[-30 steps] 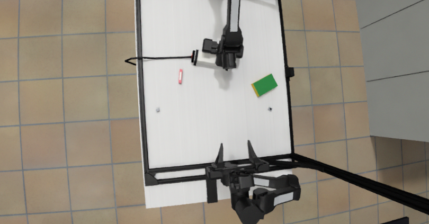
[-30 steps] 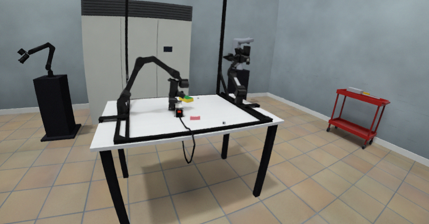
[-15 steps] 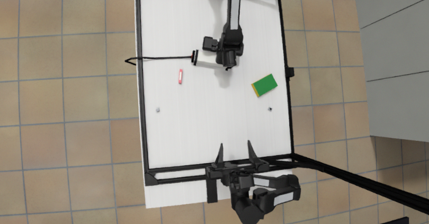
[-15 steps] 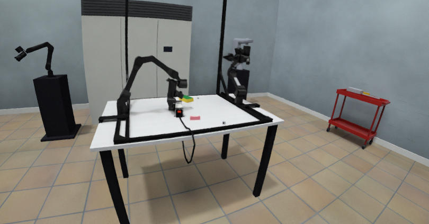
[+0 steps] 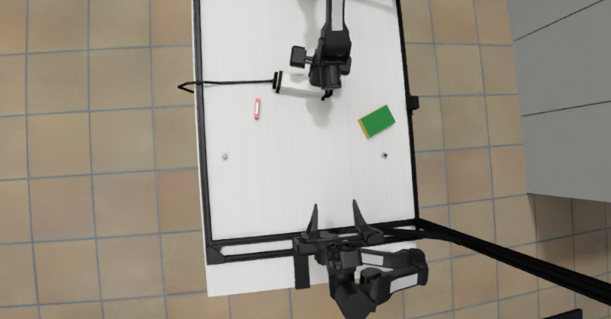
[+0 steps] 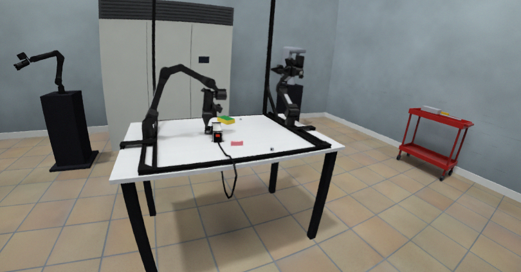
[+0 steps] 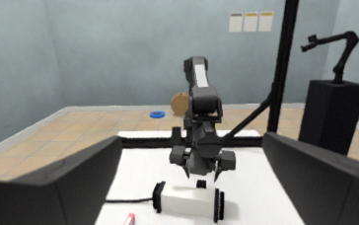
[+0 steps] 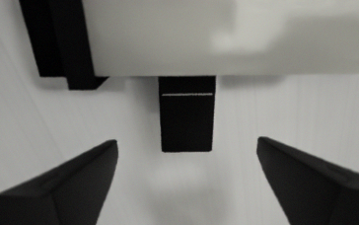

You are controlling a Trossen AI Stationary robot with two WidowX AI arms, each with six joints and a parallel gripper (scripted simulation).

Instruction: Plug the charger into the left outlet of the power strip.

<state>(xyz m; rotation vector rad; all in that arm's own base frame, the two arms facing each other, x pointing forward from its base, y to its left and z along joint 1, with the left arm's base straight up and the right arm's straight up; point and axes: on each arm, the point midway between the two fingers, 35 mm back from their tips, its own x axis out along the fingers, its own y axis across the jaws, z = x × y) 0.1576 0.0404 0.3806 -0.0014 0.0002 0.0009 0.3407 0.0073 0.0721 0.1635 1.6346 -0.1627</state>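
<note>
The white power strip (image 5: 295, 84) (image 6: 217, 127) (image 7: 187, 198) (image 8: 153, 39) with black end caps lies on the table, its outlet side towards the right arm's base. The black charger (image 8: 187, 118) (image 7: 201, 184) stands against that side at the left outlet, as seen facing the outlets. No gap shows between them in the right wrist view; prongs and slots are hidden. My right gripper (image 8: 187, 145) (image 7: 201, 180) is open, its fingers clear of the charger on both sides. My left gripper (image 5: 334, 203) is open and empty, far from the strip, at the opposite table edge.
A black cable (image 5: 234, 82) runs from the strip's end over the table edge. A pink-red block (image 5: 256, 108) (image 6: 237, 143) lies near that end. A green and yellow block (image 5: 376, 121) (image 6: 226, 119) and two small grey pieces (image 5: 225, 156) (image 5: 384, 155) lie on the table. A black frame surrounds it.
</note>
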